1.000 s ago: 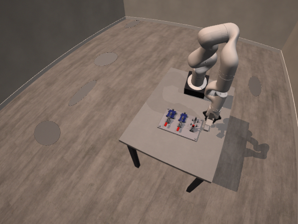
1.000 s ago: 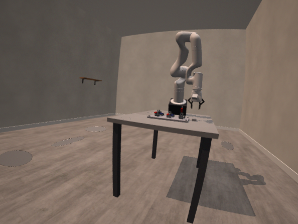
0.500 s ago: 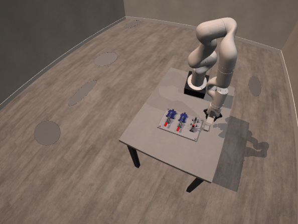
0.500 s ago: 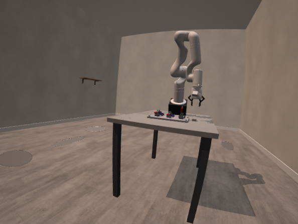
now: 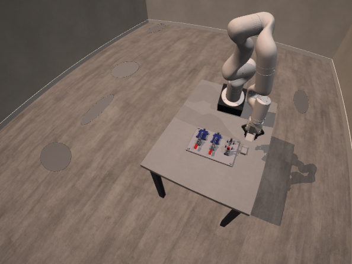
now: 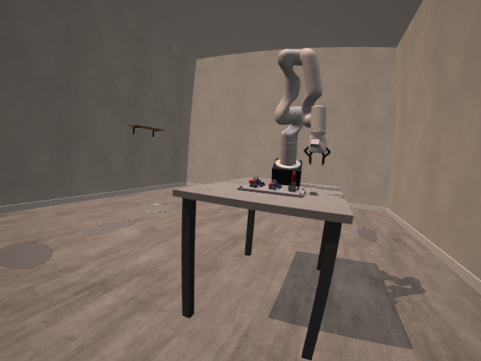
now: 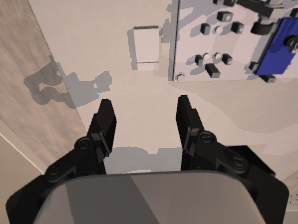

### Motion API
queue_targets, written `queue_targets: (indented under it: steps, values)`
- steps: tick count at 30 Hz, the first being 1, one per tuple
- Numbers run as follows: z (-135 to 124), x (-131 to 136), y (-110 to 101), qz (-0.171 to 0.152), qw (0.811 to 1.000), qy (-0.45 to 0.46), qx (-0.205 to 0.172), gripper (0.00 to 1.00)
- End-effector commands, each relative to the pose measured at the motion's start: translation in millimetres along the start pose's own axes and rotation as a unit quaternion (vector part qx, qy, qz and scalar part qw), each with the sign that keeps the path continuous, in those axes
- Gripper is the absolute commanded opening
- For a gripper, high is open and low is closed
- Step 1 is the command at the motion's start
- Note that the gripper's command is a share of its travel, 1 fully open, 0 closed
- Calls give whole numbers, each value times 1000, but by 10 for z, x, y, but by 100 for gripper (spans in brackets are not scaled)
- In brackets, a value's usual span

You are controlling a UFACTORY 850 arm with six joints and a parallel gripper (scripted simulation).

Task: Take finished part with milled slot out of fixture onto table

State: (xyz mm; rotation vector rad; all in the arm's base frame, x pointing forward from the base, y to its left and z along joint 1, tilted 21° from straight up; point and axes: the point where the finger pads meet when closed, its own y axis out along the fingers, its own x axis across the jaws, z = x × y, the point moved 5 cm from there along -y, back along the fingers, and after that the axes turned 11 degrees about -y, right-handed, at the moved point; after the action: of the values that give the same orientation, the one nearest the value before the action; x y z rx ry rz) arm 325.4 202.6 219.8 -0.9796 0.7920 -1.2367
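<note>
The finished part (image 5: 244,150), a pale grey block, lies flat on the table just right of the fixture plate (image 5: 213,147); it also shows in the wrist view (image 7: 148,45) and in the exterior view (image 6: 313,193). Two blue blanks (image 5: 202,132) (image 5: 217,138) sit in the left and middle nests with red-handled clamps over them. The right nest (image 5: 229,145) is empty and its clamp handle stands up. My gripper (image 5: 252,137) is open and empty, well above the table, behind and to the right of the part; its fingers show in the wrist view (image 7: 145,117) and in the exterior view (image 6: 317,159).
The robot base (image 5: 232,102) stands at the back of the table. The table's right edge (image 7: 55,90) is close to the gripper. A small shelf (image 6: 146,129) hangs on the far wall.
</note>
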Motion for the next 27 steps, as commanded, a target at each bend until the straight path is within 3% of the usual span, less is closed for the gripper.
queue_targets:
  steps: [1,11,27]
  values:
    - [29,-14,-166,-12,1000,-1,-17,69]
    - [32,-17,-278,-12,1000,-1,-17,69]
    - [32,-18,-287,-12,1000,-1,-17,69]
